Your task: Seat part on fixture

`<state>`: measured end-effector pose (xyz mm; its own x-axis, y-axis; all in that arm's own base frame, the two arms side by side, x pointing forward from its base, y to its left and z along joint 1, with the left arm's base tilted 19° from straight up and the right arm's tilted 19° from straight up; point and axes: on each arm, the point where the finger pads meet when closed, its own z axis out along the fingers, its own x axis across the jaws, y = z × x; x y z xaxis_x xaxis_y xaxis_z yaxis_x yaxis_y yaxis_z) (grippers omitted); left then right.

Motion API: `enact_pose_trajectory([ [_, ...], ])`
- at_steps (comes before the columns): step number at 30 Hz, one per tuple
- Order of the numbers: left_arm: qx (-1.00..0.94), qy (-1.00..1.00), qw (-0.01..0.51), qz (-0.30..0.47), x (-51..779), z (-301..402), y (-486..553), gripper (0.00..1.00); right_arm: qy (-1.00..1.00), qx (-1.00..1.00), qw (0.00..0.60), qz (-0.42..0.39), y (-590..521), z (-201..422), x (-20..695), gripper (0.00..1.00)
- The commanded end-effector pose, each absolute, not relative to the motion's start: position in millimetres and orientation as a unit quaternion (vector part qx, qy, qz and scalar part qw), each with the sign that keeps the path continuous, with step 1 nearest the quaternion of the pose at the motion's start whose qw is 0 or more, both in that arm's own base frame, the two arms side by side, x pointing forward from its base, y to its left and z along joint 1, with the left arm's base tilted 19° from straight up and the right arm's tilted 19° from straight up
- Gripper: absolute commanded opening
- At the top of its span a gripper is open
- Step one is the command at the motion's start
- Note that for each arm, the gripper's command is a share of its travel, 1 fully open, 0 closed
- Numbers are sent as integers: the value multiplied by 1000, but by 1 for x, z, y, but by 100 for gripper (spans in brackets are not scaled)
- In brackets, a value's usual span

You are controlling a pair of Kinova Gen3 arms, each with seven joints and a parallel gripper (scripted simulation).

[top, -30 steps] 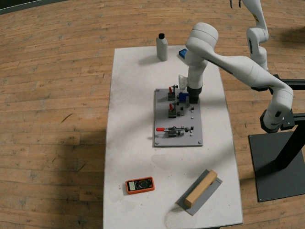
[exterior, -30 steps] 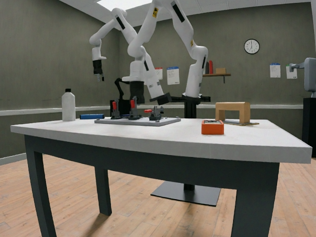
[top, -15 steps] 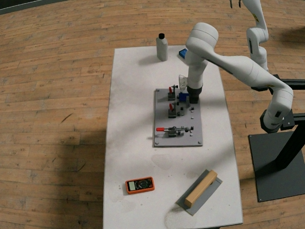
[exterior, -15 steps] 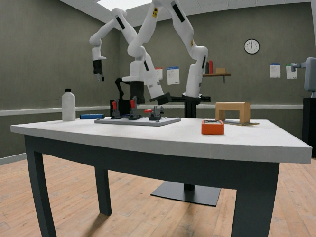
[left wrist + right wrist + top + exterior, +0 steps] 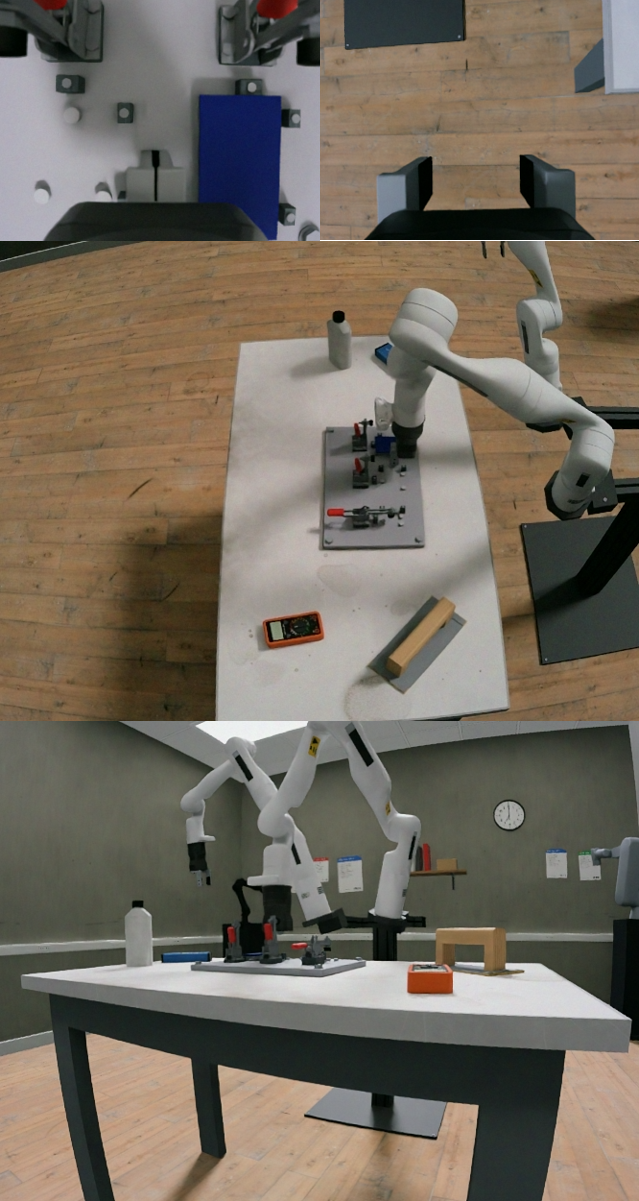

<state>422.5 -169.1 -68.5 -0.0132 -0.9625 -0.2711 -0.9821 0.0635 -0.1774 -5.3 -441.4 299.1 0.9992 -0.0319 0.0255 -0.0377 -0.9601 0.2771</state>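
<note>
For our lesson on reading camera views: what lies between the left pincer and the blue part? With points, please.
Between the left pincer (image 5: 154, 168) and the blue part (image 5: 239, 156), the left wrist view shows only a narrow bare strip of fixture plate.

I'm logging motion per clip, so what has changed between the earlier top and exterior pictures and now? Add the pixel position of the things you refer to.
Nothing visibly changed. The left end effector (image 5: 393, 454) (image 5: 278, 925) (image 5: 154, 168), shut on nothing, is still beside the blue rectangular part (image 5: 383, 445) (image 5: 239, 154); neither shows a visible shift. The right end effector (image 5: 493, 249) (image 5: 202, 877) (image 5: 476, 174) stays away from the table (image 5: 273, 473) (image 5: 309, 997) (image 5: 623, 53).
</note>
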Motion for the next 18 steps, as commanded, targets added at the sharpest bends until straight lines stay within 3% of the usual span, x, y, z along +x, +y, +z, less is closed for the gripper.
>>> enact_pose_trajectory([
  [1, -685, 710, 162, 31, 422, -68, -172, 0, -18, 990, 141, 11, -442, 300, -6, 100],
  [18, -684, 711, 161, 32, 421, -70, -175, 0, -18, 990, 141, 11, -442, 300, -6, 100],
])
